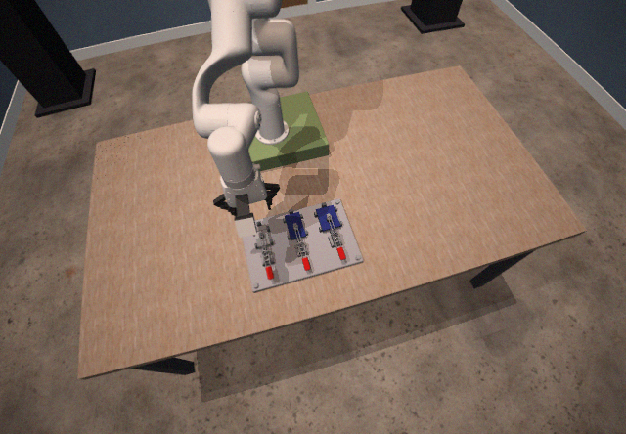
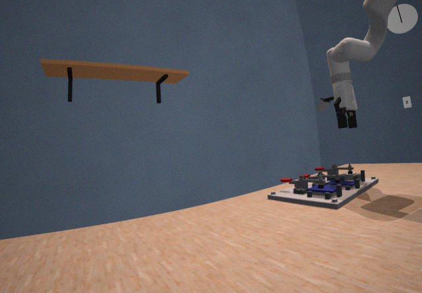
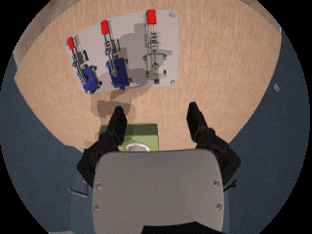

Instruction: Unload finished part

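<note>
Presently the black two-fingered claw [image 2: 347, 120] [image 3: 155, 111] hangs open and empty; a low approach could knock the red-handled steel clamps [image 1: 303, 250] [image 3: 111, 46].
</note>
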`<move>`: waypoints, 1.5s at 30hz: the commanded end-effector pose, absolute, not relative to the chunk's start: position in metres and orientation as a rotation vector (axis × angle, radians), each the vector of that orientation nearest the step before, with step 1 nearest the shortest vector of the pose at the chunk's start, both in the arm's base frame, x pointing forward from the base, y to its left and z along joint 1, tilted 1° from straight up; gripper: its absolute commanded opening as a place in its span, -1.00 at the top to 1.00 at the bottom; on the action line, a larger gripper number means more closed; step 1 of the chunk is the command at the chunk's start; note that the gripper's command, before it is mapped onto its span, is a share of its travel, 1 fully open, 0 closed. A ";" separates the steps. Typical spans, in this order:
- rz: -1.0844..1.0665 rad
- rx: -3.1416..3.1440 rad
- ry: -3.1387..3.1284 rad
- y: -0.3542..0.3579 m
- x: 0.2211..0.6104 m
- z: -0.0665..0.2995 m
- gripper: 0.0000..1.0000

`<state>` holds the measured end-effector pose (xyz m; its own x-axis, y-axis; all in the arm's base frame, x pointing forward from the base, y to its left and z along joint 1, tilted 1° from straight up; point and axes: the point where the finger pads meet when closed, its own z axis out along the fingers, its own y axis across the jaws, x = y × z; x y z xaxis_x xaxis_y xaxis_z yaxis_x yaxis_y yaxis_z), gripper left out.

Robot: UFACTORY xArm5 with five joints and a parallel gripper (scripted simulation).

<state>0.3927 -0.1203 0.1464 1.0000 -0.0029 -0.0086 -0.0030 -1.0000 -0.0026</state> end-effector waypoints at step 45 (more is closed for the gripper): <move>0.008 -3.140 0.005 -0.121 0.394 0.148 0.05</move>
<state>0.3928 -0.1203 0.1465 1.0000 -0.0029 -0.0085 -0.0029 -1.0000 -0.0026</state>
